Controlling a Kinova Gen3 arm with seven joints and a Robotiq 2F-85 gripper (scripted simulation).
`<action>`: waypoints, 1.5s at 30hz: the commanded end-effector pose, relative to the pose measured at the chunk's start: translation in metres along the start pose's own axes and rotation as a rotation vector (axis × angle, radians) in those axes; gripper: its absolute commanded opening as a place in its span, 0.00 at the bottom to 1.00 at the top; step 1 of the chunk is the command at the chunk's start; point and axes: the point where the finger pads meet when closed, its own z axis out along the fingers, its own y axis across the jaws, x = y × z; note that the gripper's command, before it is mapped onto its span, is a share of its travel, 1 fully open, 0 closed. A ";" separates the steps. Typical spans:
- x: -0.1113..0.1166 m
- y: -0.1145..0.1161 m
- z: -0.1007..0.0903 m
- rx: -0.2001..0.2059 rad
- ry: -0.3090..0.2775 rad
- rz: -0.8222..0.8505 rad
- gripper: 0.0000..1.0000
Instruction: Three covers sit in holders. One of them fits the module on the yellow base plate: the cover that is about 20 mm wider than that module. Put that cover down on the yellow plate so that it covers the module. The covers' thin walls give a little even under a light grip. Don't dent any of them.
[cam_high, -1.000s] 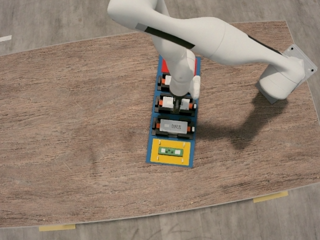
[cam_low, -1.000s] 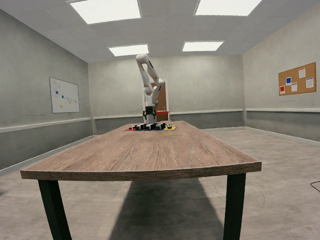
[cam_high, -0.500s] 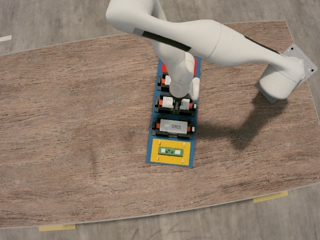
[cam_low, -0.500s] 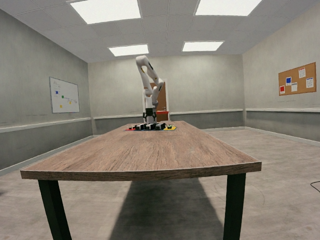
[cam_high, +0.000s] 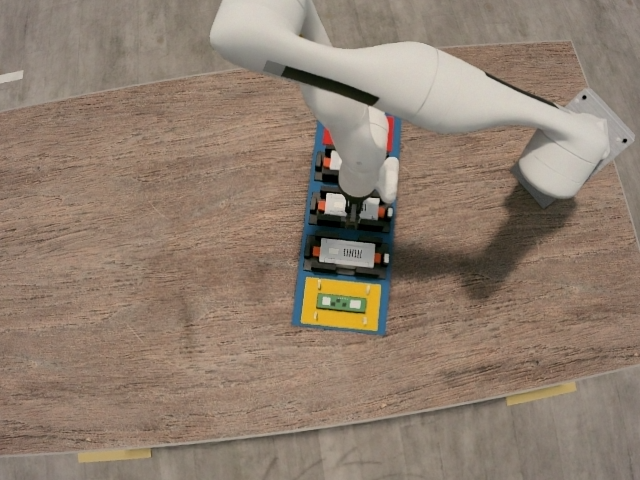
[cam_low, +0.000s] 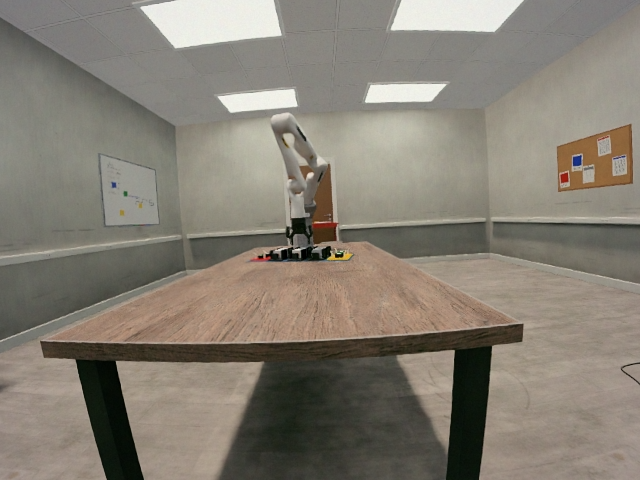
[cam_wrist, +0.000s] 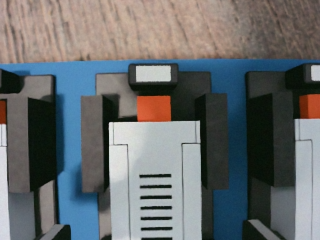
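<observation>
My hand (cam_high: 352, 223) (cam_low: 302, 244) points straight down over the middle cover (cam_high: 369, 208) (cam_wrist: 155, 182), fingers fully spread, gripping nothing.

Only small, illegible marks on the nearest cover to the yellow plate (cam_high: 347, 252) (cam_low: 318, 251) (cam_wrist: 307, 175), whiteboard (cam_low: 131, 180) and pinned sheets (cam_low: 603, 146).

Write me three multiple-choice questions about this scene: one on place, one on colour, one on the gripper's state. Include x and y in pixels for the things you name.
1. Where is the green module?
A) on the red plate
B) on the yellow plate
C) in a holder

2. What colour is the long base under the holders?
A) blue
B) green
C) white

3. How is the gripper?
A) shut on a cover
B) shut, empty
C) open

1 B: the green module (cam_high: 341, 303) lies on the yellow plate (cam_high: 372, 310).
2 A: the blue base (cam_high: 296, 317) (cam_wrist: 70, 150) shows around the holders.
3 C: the gripper (cam_high: 352, 223) has its fingers wide apart over the middle cover (cam_wrist: 156, 150).
</observation>
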 end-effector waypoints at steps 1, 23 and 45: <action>0.000 0.000 0.002 0.001 -0.001 0.000 1.00; 0.000 0.000 0.012 0.001 -0.001 0.000 1.00; 0.000 0.000 0.025 0.001 -0.001 0.000 1.00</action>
